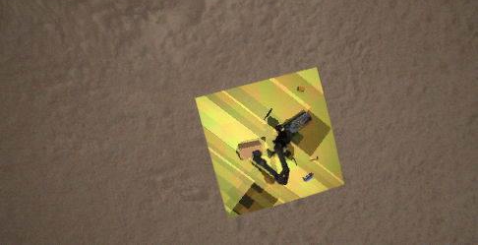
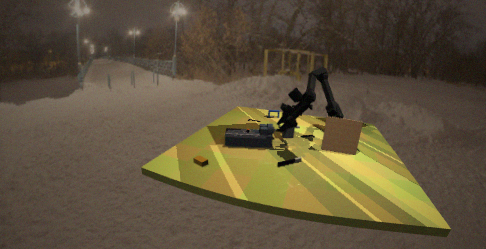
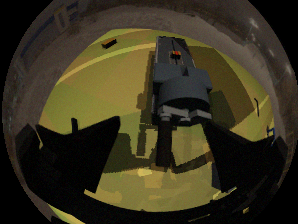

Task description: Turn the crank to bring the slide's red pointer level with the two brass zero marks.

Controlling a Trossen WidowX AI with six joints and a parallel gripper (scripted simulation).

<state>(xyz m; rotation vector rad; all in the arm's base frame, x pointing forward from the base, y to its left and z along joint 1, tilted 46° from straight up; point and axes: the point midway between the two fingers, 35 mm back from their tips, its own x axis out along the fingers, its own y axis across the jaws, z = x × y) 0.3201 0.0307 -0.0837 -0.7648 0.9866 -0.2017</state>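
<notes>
From the top view, a square table top [image 1: 236, 118] [image 2: 200, 175] [image 3: 70, 95] patterned in yellow, green and brown bands is seen, set against brown ground. The long dark-grey machine with the crank [image 1: 301, 121] [image 2: 247, 138] [image 3: 184, 92] is placed on it diagonally, with a small reddish spot on its upper face. The jointed black arm [image 1: 282, 164] [image 2: 327, 92] is bent sharply at its elbow, and its front end is brought to the crank end of the machine. Near the arm's other end a tan, box-like block [image 1: 250, 151] [image 2: 342, 135] is seen. A small orange block [image 1: 301, 89] [image 2: 201, 161] [image 3: 109, 43] is placed near one edge, and a small blue object [image 1: 308, 177] [image 2: 273, 113] [image 3: 270, 131] near another.

In the exterior view, the arm is raised in a peak behind the machine, with its front end pointed downward beside the machine's end. A short black bar [image 2: 289, 162] is seen lying in front of them.

In the wrist view, the black gripper [image 3: 165, 123] is spread wide, with nothing held. The dark, rod-shaped crank handle [image 3: 164, 145] is seen between its two fingers, apart from both. A small orange-red pointer [image 3: 175, 54] is seen in the machine's top channel; whether it is level with the brass marks cannot be told.
</notes>
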